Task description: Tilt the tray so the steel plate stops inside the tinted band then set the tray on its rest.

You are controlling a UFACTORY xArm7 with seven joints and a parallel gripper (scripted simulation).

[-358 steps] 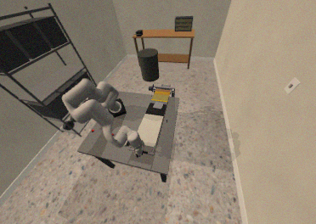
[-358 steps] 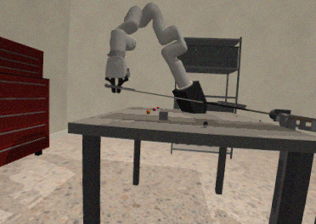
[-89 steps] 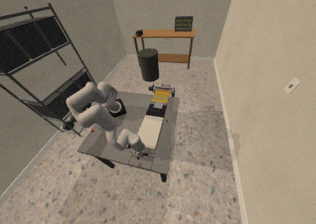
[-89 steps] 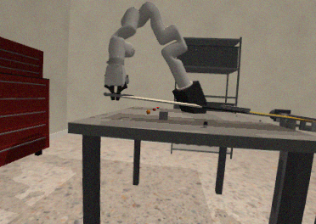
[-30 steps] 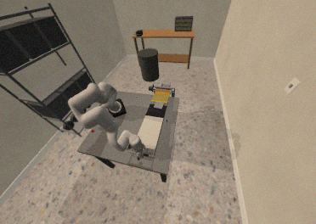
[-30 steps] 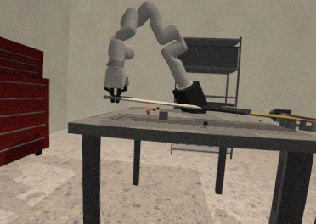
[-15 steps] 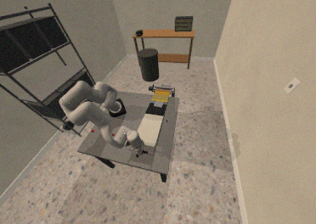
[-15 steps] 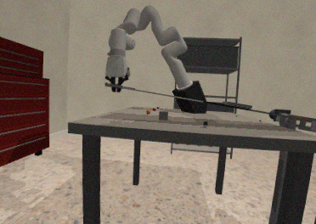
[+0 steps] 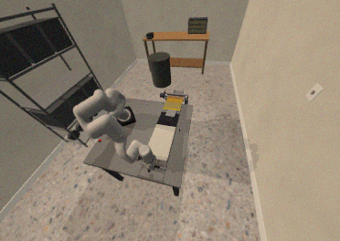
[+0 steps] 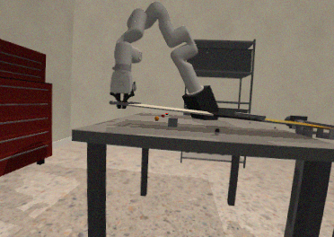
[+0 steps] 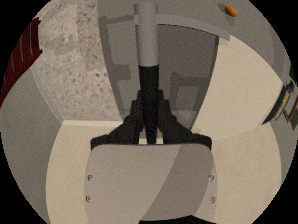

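Note:
The long tray (image 9: 165, 133) lies lengthwise on the grey table, and its far end sits at a pivot fixture (image 9: 175, 95). Its bed is cream, with a yellow tinted band (image 9: 174, 104) near the far end. A dark square, seemingly the steel plate (image 9: 167, 119), lies flat on the bed just short of the band on the near side. My gripper (image 10: 122, 101) is shut on the tray's handle at the near end and holds it raised, so the tray (image 10: 180, 109) slopes down toward the band (image 10: 292, 121). In the wrist view the fingers grip the handle above the cream bed.
A small grey block (image 10: 172, 121), an orange ball (image 10: 156, 118) and small red bits sit on the table under the raised end. The arm's base (image 9: 125, 117) stands left of the tray. A dark bin (image 9: 159, 69), a metal shelf (image 9: 41, 68) and a red cabinet (image 10: 22, 107) stand around.

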